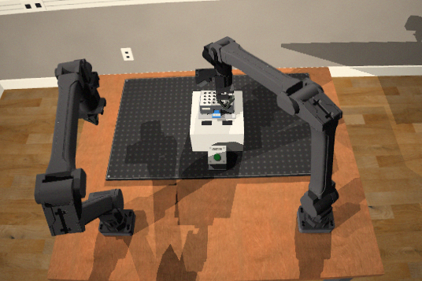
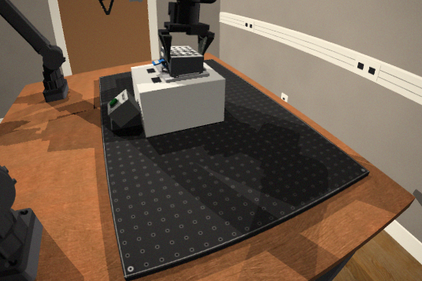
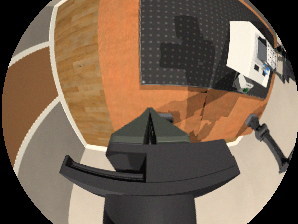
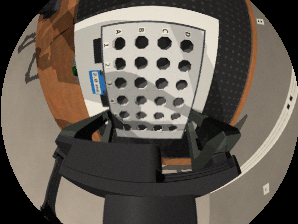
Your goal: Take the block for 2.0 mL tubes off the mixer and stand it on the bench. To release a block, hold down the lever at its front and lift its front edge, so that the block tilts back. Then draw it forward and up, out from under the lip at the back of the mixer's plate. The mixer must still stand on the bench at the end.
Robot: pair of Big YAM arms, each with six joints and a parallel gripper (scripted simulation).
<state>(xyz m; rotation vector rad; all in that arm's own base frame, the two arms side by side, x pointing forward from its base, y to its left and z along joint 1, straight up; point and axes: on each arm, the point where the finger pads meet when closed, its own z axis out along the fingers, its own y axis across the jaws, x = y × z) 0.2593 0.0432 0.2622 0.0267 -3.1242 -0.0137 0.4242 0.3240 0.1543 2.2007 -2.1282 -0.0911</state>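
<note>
The block for 2.0 mL tubes (image 1: 206,99) (image 2: 185,65) (image 4: 152,53), grey-white on top with rows of holes, sits about level on the plate of the white mixer (image 1: 216,141) (image 2: 181,102) (image 3: 242,45). The mixer stands on the dark mat. The blue lever (image 1: 216,114) (image 2: 158,62) (image 4: 96,83) is at the block's front; whether it is pressed cannot be told. My right gripper (image 1: 225,105) (image 2: 186,58) (image 4: 150,111) is shut on the block, one finger at its front and one at its back, near its right end. My left gripper (image 1: 94,120) (image 2: 107,12) (image 3: 150,111) is shut and empty, raised well left of the mixer.
A small box with a green button (image 1: 217,158) (image 2: 125,113) (image 3: 244,84) stands close in front of the mixer. The dotted dark mat (image 1: 149,102) (image 2: 177,189) (image 3: 175,75) extends to both sides of the mixer. The wall is behind the table's back edge.
</note>
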